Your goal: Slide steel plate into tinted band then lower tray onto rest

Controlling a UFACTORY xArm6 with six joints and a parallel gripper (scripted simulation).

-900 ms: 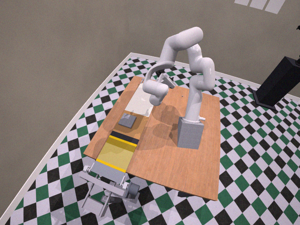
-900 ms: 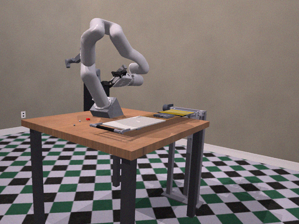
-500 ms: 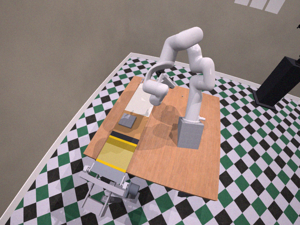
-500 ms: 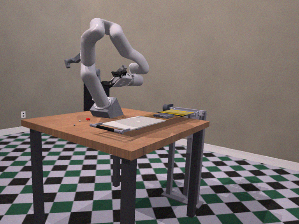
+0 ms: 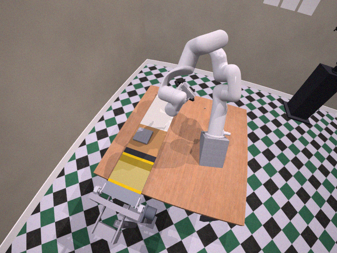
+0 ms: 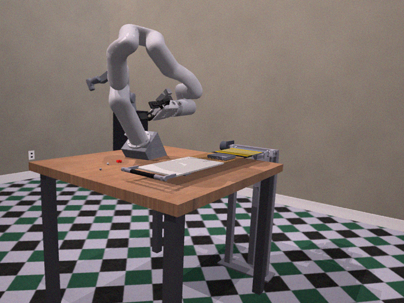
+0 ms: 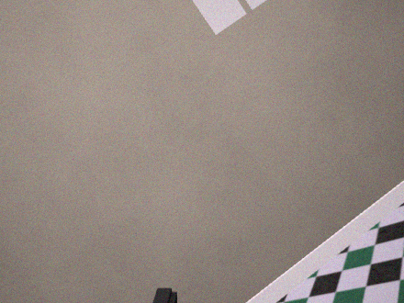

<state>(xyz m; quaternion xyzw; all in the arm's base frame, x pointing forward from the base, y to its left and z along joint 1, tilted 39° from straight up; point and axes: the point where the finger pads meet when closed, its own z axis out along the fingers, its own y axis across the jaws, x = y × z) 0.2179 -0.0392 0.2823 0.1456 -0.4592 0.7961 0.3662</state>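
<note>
Lying well below pincer [image 6: 157,103]: steel plate [image 5: 143,135]
</note>
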